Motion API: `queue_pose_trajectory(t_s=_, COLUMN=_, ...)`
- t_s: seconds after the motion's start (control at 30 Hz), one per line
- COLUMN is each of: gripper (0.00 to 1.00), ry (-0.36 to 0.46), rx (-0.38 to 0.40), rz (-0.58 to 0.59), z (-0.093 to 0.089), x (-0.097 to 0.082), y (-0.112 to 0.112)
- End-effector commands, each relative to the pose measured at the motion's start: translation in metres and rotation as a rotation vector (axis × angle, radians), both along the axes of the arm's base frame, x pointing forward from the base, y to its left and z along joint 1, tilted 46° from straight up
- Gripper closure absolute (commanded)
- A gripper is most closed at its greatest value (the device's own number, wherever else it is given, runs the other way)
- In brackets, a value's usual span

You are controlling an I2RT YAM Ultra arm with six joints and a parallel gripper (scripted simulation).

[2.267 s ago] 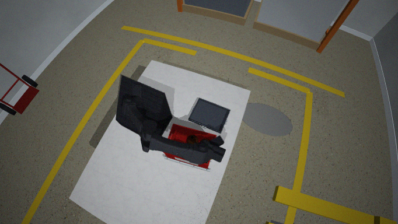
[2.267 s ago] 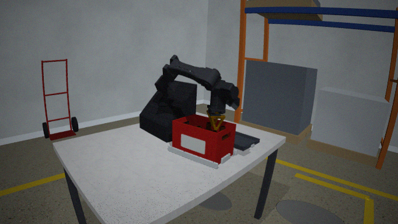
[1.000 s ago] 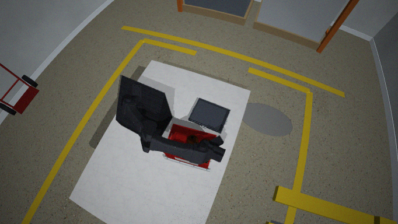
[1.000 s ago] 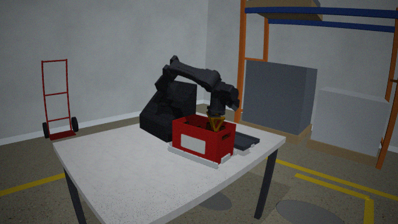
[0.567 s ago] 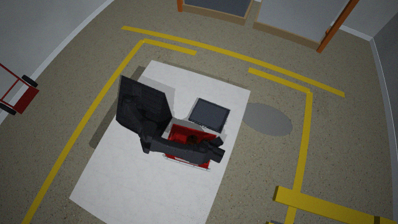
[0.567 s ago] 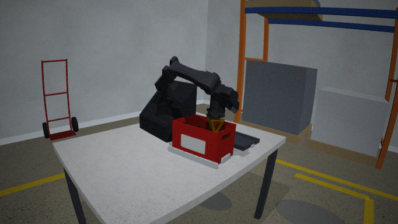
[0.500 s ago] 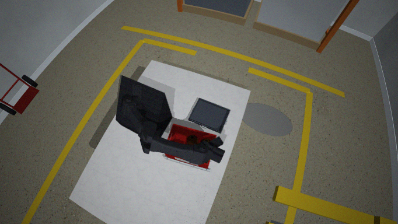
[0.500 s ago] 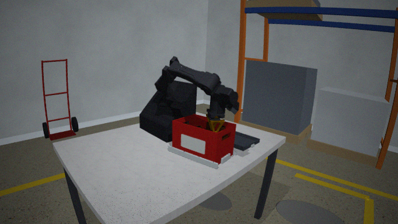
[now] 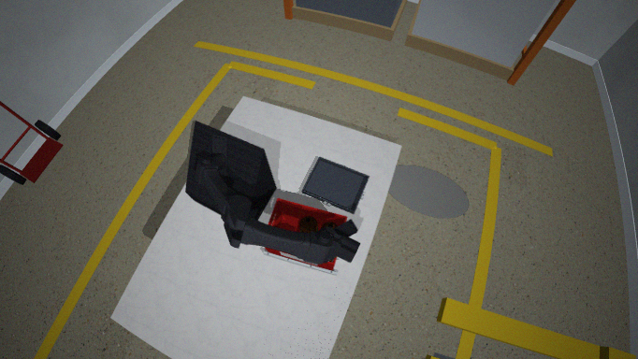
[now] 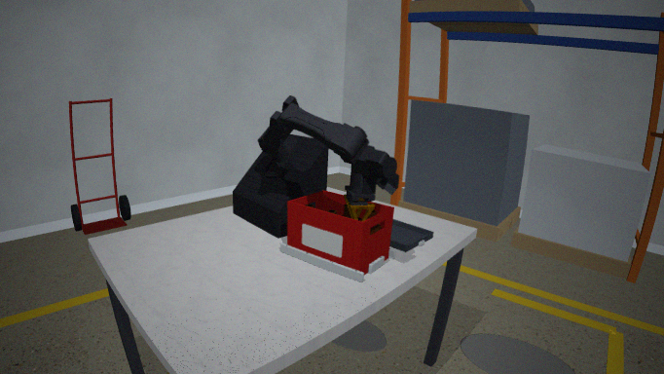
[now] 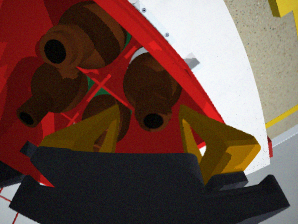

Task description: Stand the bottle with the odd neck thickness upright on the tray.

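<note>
The step in hand looks like the approach to one bottle in the crate, ahead of any lift. The gripper (image 10: 360, 212) (image 11: 149, 110) reaches down into the red crate (image 10: 318, 242) (image 11: 162, 47), its fingers apart, with the neck of the nearest brown bottle (image 11: 152, 92) showing between them in the wrist view and nothing clamped. Whether the fingertips are level with that neck cannot be told.

Three more brown bottles with visible mouths stand in the crate, and part of another body shows beside one finger. Which of them has the odd neck cannot be judged from these views, so the task's bottle is placed only as inside the crate. The dark tray (image 9: 335, 184) (image 10: 411, 235) lies beside the crate on the white tabletop (image 9: 206, 280) (image 10: 195, 292), and no bottle stands on it.

If this is the odd bottle, the next move calls for centring on the neck, closing evenly, then lifting straight up until the base clears the crate's wall. A sideways pull too soon could tilt or drag the loose crate.

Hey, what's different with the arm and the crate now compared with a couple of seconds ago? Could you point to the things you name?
The gripper (image 10: 359, 216) (image 11: 149, 110) has moved down, its fingers now deeper inside the crate (image 9: 311, 207) (image 10: 357, 245) (image 11: 165, 55). It holds nothing: it is open, around the neck of one bottle (image 11: 151, 82). The crate and tray (image 9: 336, 183) (image 10: 413, 235) look unmoved.
</note>
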State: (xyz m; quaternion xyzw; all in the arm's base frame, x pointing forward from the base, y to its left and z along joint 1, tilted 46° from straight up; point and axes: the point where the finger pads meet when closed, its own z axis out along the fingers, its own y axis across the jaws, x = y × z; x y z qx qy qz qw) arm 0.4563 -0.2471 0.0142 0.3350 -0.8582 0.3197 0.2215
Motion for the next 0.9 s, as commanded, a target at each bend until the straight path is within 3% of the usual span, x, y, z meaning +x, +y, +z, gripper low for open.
queue_pose_trajectory(t_s=0.0, gripper=0.39, ry=-0.045, rx=-0.003, rz=0.024, z=0.0118, x=0.011, y=0.0059)
queue_pose_trajectory(t_s=0.87, gripper=0.39, ry=-0.047, rx=-0.003, rz=0.027, z=0.0102, x=0.0117, y=0.0061)
